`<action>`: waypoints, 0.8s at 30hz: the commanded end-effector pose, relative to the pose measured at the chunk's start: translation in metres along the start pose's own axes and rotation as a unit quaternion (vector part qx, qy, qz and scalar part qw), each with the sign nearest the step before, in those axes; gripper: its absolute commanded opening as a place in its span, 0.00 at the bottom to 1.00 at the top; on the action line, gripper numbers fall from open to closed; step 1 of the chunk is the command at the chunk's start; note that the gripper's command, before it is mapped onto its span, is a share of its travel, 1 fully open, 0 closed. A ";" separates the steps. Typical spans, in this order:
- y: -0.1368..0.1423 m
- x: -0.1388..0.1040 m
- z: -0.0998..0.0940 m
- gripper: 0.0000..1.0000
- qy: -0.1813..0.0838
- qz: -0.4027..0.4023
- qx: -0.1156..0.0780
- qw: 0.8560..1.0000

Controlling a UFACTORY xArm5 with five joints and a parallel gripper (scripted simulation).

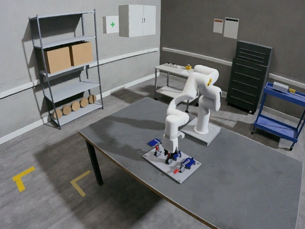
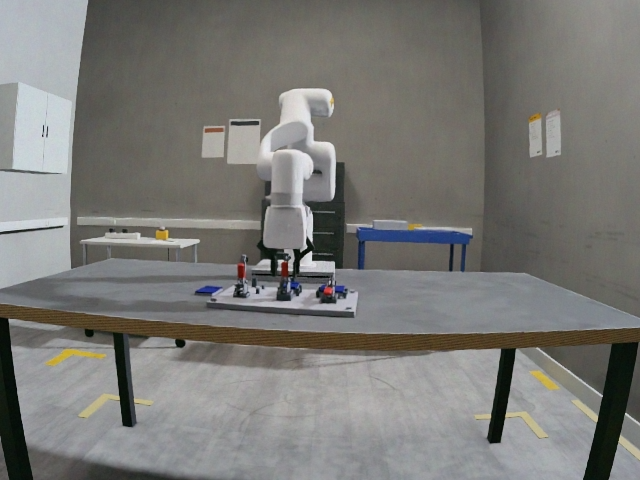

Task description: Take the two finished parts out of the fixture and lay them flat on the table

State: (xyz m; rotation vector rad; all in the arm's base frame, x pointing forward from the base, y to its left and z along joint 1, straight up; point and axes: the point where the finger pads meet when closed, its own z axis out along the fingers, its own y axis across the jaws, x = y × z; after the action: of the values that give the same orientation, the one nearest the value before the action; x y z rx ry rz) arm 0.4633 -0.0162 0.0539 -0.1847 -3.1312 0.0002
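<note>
In the top view, the fixture plate (image 1: pixel 157 161) lies at lower centre of the frame on the desk (image 1: pixel 246 184), its long axis running from upper left to lower right. Three clamp stations stand along that axis. One blue part (image 1: pixel 154 142) already lies flat on the desk just beyond the plate's upper-left end. The tool (image 1: pixel 171 152) hangs vertically over the middle station, its jaws partly spread and gripping nothing. The middle part (image 1: pixel 176 155) sits directly below it, slightly toward the right side, beside an upright red clamp handle (image 1: pixel 168 155). The third part (image 1: pixel 189 163) sits at the lower-right station with its red lever (image 1: pixel 176 171) lying down; whether either part carries a slot cannot be resolved. In the exterior view, the tool (image 2: pixel 283 260) appears at centre frame with its dark fingers (image 2: pixel 298 261) straddling the raised middle handle (image 2: pixel 284 269). The middle part (image 2: pixel 295 285) lies lower and slightly right of the tool, so the coming move is judged to be a short shift rightward and a descent onto it.
</note>
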 end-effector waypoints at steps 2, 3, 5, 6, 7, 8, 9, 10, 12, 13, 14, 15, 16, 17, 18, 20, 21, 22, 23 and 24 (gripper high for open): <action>0.000 -0.001 -0.001 0.48 -0.002 0.000 0.000 1.000; 0.000 -0.001 -0.001 0.48 -0.002 0.000 0.000 1.000; 0.000 -0.001 -0.001 0.48 -0.002 0.000 0.000 1.000; 0.000 -0.001 -0.002 0.48 -0.002 0.000 0.000 1.000; 0.000 -0.001 -0.002 0.48 -0.002 0.000 0.000 1.000; 0.000 -0.001 -0.003 0.48 -0.002 0.000 0.000 1.000; 0.000 -0.001 -0.004 0.48 -0.002 0.000 0.000 1.000; 0.000 -0.001 -0.006 0.48 -0.002 0.000 0.000 1.000; 0.000 -0.001 -0.006 0.48 -0.002 0.000 0.000 1.000; 0.000 -0.001 -0.007 0.48 -0.002 0.000 0.000 1.000; 0.000 -0.001 -0.009 0.48 -0.002 0.000 0.000 1.000; 0.000 -0.001 -0.012 0.48 -0.002 0.000 0.000 1.000; 0.000 -0.001 -0.014 0.48 -0.002 0.000 0.000 1.000; 0.000 -0.001 -0.017 0.48 -0.002 0.000 0.000 1.000; 0.000 -0.001 -0.020 0.48 -0.002 0.000 0.000 1.000; 0.000 -0.001 -0.026 0.48 -0.002 0.000 0.000 1.000; 0.000 -0.001 -0.029 0.48 -0.002 0.000 0.000 1.000; 0.000 -0.001 -0.033 0.48 -0.002 0.000 0.000 1.000; 0.000 -0.001 -0.035 0.48 -0.002 0.000 0.000 1.000; 0.000 -0.001 -0.038 0.48 -0.002 0.000 0.000 1.000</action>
State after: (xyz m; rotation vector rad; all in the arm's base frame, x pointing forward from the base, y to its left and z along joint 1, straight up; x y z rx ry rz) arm 0.4635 -0.0161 0.0812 -0.1849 -3.1315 0.0002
